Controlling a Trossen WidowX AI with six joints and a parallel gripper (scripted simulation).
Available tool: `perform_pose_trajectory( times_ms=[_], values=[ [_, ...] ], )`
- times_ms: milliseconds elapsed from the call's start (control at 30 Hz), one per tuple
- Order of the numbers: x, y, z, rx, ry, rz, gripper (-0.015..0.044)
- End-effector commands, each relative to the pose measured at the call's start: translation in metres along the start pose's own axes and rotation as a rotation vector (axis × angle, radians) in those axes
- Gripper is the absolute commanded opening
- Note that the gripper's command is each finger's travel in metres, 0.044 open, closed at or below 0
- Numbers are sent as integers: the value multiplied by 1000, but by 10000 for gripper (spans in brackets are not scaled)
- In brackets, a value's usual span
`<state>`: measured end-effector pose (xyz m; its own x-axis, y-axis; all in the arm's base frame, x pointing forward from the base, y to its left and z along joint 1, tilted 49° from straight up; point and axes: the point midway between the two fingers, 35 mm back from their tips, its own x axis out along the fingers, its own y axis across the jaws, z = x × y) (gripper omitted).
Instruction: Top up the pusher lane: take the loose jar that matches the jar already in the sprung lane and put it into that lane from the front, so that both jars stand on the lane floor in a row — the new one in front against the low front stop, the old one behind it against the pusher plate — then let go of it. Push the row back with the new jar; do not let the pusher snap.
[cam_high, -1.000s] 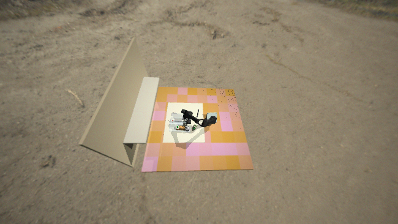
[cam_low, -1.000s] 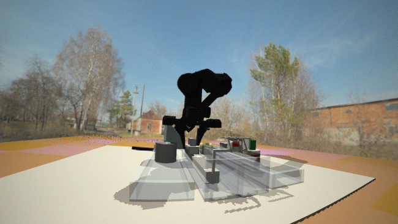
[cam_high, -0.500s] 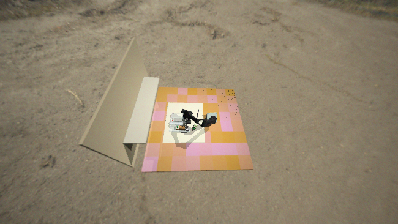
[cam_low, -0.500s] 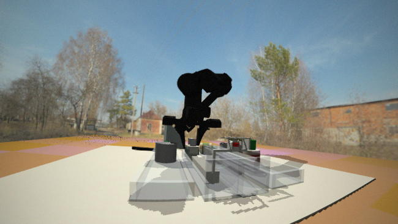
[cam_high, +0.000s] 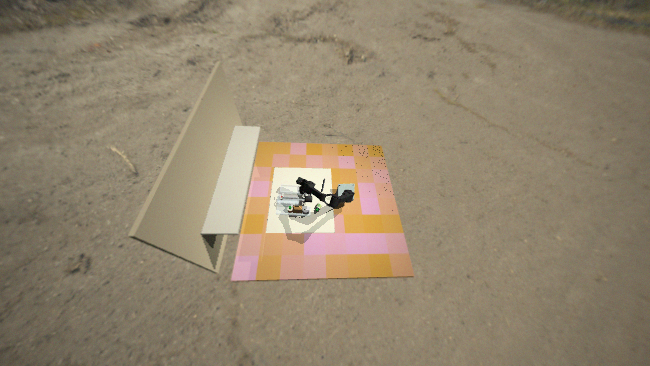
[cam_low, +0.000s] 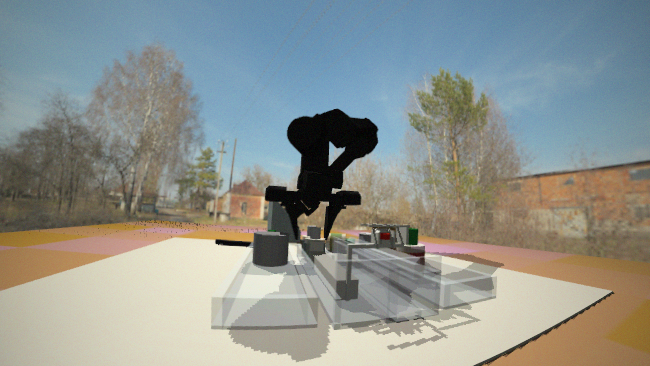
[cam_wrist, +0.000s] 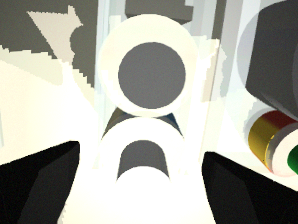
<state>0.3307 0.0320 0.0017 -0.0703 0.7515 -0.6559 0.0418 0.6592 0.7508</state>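
Observation:
The old jar (cam_wrist: 151, 107) (cam_low: 314, 246), white-rimmed with a grey top, stands in the clear sprung lane (cam_low: 345, 316). The dark pusher plate (cam_wrist: 160, 12) is behind it, at the top of the wrist view. The matching new jar (cam_wrist: 142, 155) is directly in front of the old one, close to or touching it. My gripper (cam_wrist: 141, 156) (cam_low: 311, 235) is open around the new jar, with a gap beside each fingertip. Glare hides the front stop and the new jar's base, so I cannot tell whether it is fully down on the lane floor.
A large dark cylinder (cam_low: 270, 249) (cam_wrist: 275, 55) stands in the neighbouring clear lane. A yellow and red jar (cam_wrist: 265, 137) with a green spot is right of my fingers in the wrist view. A green item (cam_low: 413, 236) stands over the lanes on the other side.

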Motion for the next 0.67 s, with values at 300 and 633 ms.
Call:
perform_pose_trajectory(
  times_ms=[300, 633],
  values=[
    [-14, -1, -8, -8, -6, -6, 275],
    [-15, -2, -42, -7, -5, -7, 275]
  ],
)
